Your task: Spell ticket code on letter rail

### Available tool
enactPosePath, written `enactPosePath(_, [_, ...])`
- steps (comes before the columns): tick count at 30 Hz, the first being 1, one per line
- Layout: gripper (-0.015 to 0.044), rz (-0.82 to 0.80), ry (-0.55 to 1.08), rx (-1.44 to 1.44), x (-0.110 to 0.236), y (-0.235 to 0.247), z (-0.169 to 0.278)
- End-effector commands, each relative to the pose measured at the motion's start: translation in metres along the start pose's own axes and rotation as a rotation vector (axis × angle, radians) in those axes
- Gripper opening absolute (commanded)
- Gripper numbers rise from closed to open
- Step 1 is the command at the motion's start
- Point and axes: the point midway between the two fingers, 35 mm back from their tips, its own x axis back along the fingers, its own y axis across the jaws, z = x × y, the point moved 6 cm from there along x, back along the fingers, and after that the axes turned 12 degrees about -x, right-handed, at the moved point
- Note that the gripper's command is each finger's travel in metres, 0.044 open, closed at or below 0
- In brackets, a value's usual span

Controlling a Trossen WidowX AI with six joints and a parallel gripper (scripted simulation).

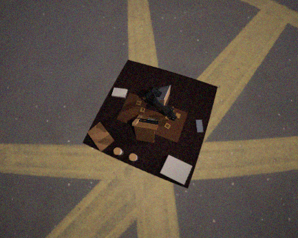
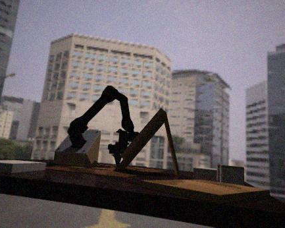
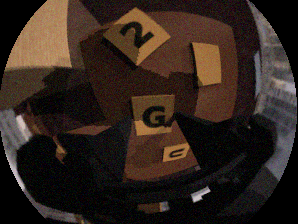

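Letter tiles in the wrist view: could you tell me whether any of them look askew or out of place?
Yes. The "2" tile sits turned like a diamond, while the "G" tile lies nearly square to the view. They lie scattered on the brown board, at mismatched angles rather than lined up. Nothing looks spilled or damaged.
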Motion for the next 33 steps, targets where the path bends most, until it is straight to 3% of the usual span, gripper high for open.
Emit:
enactPosePath(1, [0.0287,-0.001,0.004,0.004,0.000,0.000,0.000])
enactPosePath(10, [0.0227,-0.001,0.004,0.004,0.000,0.000,0.000])
enactPosePath(19, [0.0000,-0.001,0.004,0.004,0.007,0.000,0.000])
enactPosePath(33, [0.0000,0.000,0.003,0.004,0.017,0.000,0.001])
